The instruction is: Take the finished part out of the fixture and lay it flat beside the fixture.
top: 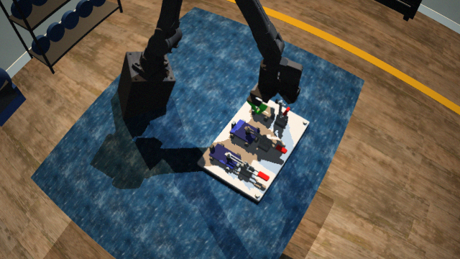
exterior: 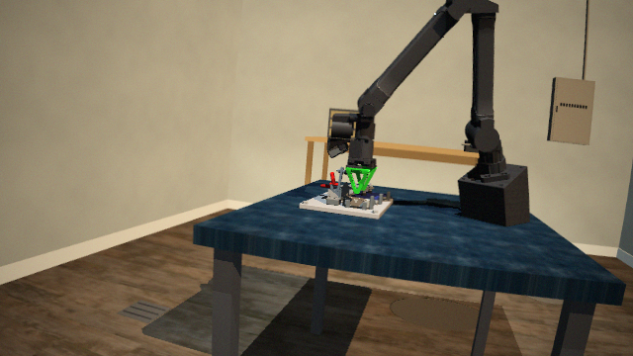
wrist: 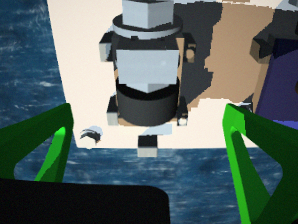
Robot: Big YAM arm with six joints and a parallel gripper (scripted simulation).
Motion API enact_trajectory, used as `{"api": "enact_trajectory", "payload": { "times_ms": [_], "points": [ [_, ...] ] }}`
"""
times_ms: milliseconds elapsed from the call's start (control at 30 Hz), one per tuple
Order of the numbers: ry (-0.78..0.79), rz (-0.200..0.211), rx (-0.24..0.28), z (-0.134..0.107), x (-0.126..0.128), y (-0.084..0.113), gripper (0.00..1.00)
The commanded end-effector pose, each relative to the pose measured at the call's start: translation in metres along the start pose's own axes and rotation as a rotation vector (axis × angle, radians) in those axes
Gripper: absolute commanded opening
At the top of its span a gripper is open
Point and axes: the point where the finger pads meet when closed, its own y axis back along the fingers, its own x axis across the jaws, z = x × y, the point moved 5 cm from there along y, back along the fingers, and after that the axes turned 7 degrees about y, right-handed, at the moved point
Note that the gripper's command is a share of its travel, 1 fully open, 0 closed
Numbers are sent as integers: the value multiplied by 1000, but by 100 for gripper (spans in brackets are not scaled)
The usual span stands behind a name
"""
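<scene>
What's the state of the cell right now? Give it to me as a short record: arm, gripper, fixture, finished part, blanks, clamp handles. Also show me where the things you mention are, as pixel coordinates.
arm: reaching down over the end of the fixture
gripper: (top: pixel 258 108) (exterior: pixel 360 192) (wrist: pixel 149 107) open, nothing between the green fingertips
fixture: white plate (top: pixel 296 126) (exterior: pixel 341 211) (wrist: pixel 75 60) on the blue table (top: pixel 215 43) (exterior: pixel 445 247) (wrist: pixel 30 100)
finished part: slot not readable; end station nearly hidden by its clamp
blue blanks: (top: pixel 242 131) two, in the other two stations
clamp handles: three, red; end one (top: pixel 286 111) (exterior: pixel 332 178) raised, other two lying low
placed on table: not yet
</scene>
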Motion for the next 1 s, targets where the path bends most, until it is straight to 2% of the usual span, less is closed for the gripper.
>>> {"api": "enact_trajectory", "payload": {
  "times_ms": [0, 967],
  "points": [
    [10, 8, -51, 20, 12, 19, 92],
    [11, 8, -53, 23, 13, 19, 92]
  ]
}}
